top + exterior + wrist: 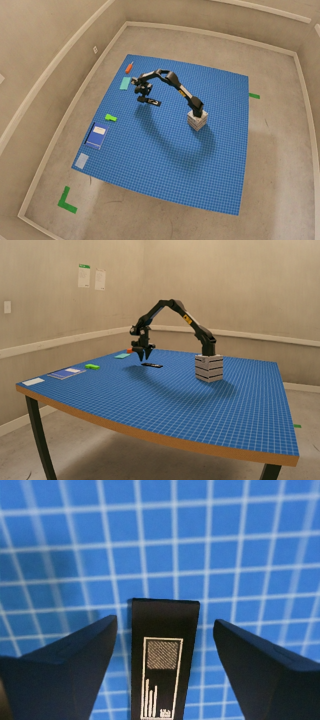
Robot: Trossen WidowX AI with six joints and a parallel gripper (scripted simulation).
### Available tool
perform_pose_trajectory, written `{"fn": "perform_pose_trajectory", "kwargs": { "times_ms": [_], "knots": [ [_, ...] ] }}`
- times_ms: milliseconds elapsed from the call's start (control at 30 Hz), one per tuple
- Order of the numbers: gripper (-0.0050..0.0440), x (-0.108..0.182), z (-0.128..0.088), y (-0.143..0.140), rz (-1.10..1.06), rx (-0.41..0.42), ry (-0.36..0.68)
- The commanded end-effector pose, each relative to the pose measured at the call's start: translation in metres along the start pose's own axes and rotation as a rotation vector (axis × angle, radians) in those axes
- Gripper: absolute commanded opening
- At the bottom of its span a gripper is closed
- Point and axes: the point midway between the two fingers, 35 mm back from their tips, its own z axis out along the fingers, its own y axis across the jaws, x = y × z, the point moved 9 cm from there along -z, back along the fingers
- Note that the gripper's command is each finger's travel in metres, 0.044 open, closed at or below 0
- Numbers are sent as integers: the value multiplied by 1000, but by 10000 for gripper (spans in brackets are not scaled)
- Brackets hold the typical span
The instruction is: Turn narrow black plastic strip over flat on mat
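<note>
The hand is open and empty above the black strip, which lies flat, printed face up, left of centre in the top view, the green block lower left. Approach seems in hand; next, lower, then grip the edges.
</note>
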Motion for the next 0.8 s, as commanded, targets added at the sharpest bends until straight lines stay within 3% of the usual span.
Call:
{"fn": "perform_pose_trajectory", "kwargs": {
  "times_ms": [0, 767],
  "knots": [
    [277, -1, -1, -2, 1, 4, -11],
    [277, -2, 1, -2, 1, 5, -14]
  ]
}}
